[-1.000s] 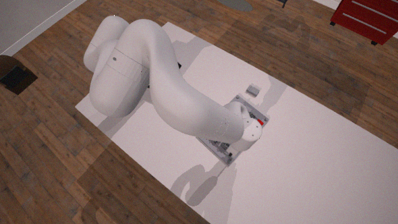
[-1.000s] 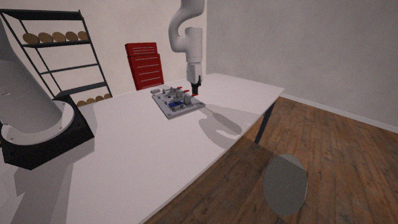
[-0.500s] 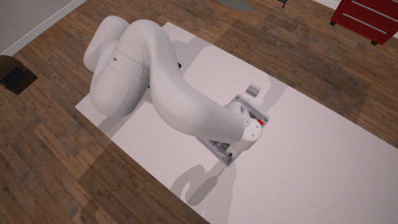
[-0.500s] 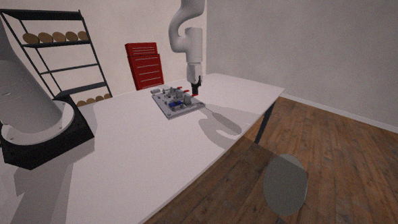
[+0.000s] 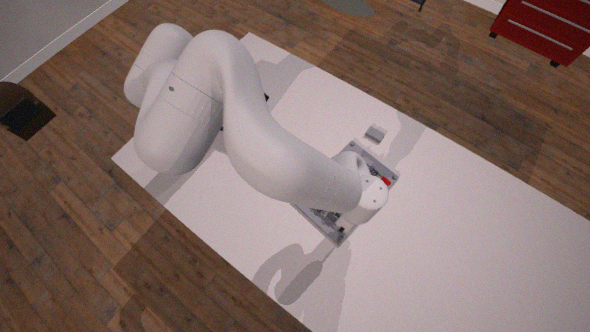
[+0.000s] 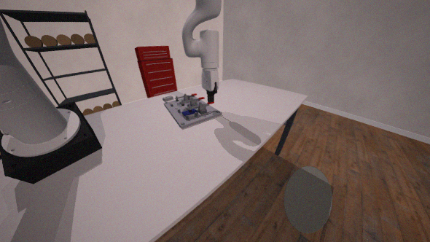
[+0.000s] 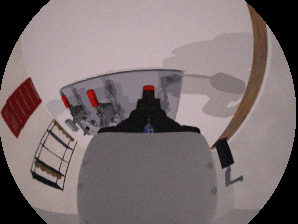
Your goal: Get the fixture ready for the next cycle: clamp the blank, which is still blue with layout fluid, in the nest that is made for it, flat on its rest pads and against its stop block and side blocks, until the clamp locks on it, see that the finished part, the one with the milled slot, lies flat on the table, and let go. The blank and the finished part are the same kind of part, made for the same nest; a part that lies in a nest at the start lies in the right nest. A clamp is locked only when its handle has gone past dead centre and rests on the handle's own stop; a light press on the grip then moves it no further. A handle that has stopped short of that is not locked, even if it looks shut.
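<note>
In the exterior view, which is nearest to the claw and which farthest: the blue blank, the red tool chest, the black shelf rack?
From the claw, which is shut and empty:
1. The blue blank, on the fixture plate just below and left of the claw.
2. The red tool chest, behind the table by the wall.
3. The black shelf rack, far left.

White table [image 6: 153, 171] on dark legs, centre of exterior view; wood plank floor [image 6: 368, 164] lower right; plain pale walls [image 6: 321, 47] meeting in corner behind; white skirting along right wall; red drawer cabinet [image 6: 156, 71] against back wall; black shelf rack [image 6: 95, 45] upper left, brown discs on top and bottom shelves; soft shadows across table.
</note>
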`<state>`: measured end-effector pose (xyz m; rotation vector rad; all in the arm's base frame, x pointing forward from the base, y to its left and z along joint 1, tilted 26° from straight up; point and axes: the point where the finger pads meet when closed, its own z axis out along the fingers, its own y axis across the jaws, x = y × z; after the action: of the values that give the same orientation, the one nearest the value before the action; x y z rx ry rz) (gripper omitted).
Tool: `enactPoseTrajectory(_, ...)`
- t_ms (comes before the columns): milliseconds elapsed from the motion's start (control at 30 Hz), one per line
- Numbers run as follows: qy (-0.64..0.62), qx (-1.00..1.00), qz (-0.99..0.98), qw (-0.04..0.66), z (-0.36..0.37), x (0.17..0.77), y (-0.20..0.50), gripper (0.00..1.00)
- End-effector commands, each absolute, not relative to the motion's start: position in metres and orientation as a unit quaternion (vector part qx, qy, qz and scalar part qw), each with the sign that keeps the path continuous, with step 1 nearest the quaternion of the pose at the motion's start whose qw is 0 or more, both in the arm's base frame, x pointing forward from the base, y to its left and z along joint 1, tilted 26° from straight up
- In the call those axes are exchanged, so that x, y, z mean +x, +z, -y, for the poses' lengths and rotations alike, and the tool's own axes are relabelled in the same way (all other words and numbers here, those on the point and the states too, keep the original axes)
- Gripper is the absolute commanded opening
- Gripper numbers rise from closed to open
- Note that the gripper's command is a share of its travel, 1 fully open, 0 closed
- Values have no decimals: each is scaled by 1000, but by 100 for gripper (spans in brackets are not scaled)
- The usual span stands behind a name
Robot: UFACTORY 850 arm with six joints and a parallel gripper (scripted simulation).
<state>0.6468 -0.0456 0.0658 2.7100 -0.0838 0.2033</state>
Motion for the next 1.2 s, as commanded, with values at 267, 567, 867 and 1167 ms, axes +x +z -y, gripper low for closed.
enactPoseTrajectory(267,73,975,30,210,46,647,64,0)
enactPoseTrajectory(567,73,975,30,210,46,647,64,0)
enactPoseTrajectory(867,73,975,30,210,45,646,67,0)
enactPoseTrajectory(1167,73,975,30,210,35,643,88,0)
